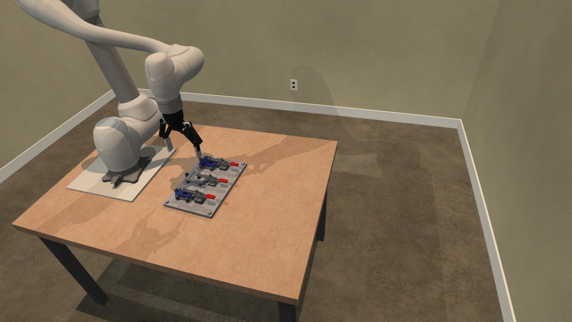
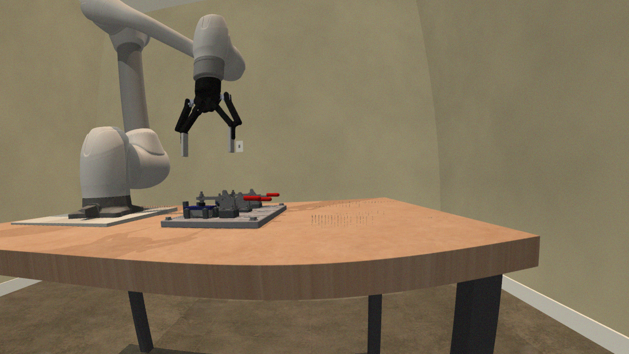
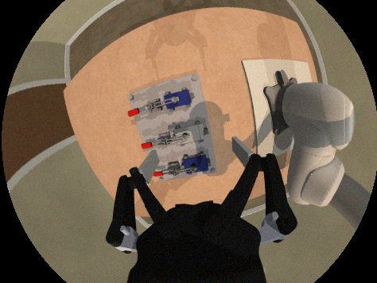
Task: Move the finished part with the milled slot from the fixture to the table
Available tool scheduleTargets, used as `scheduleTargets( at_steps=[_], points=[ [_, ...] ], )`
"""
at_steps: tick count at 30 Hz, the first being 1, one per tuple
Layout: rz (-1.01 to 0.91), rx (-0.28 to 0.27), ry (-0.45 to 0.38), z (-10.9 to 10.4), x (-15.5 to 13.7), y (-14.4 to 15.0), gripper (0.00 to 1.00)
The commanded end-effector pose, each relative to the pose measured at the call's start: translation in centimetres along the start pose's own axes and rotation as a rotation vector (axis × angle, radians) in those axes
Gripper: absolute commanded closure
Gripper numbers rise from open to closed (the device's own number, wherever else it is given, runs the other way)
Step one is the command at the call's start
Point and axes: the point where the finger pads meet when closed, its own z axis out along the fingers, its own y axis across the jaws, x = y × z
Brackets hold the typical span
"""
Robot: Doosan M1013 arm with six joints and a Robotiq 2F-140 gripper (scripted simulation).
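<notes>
A grey fixture plate (image 1: 237,172) (image 2: 211,223) (image 3: 150,92) lies on the table and holds three parts in a row, each under a toggle clamp with a red handle (image 1: 223,180) (image 2: 257,198) (image 3: 146,145). The middle part (image 1: 195,177) (image 3: 185,131) is bare grey metal. The two outer parts are blue blanks: the far blank (image 1: 205,161) (image 3: 192,163) and the near blank (image 1: 182,193) (image 2: 199,207) (image 3: 177,98). My gripper (image 1: 183,149) (image 2: 207,149) (image 3: 194,149) is open wide and empty. It hangs well above the part end of the fixture, on the robot's side, pointing down.
The wooden table (image 1: 260,208) (image 2: 351,237) (image 3: 106,106) carries the robot's pale base plate (image 1: 92,184) (image 2: 52,219) (image 3: 265,75) and bulky base joint just left of the fixture. Walls stand far off.
</notes>
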Motion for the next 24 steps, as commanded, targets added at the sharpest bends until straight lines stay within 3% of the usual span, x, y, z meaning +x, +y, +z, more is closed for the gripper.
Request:
scheduleTargets(
  at_steps=[1, 4, 13, 15, 19, 20, 24],
  points=[
    [-0.139, 0.0, -0.003, -0.3, -0.1, -0.1, 0.0],
    [-0.257, 0.0, -0.003, -0.5, -0.2, -0.2, 0.0],
    [-0.257, 0.0, -0.003, -0.5, -0.2, -0.2, 0.0],
    [-0.427, 0.0, -0.003, -0.9, -0.3, -0.4, 0.0],
    [-0.469, 0.0, -0.003, -1.0, -0.3, -0.4, 0.0],
    [-0.577, 0.001, -0.003, -1.2, -0.4, -0.5, 0.0],
    [-0.684, 0.001, -0.003, -1.4, -0.5, -0.6, 0.0]
  ],
)
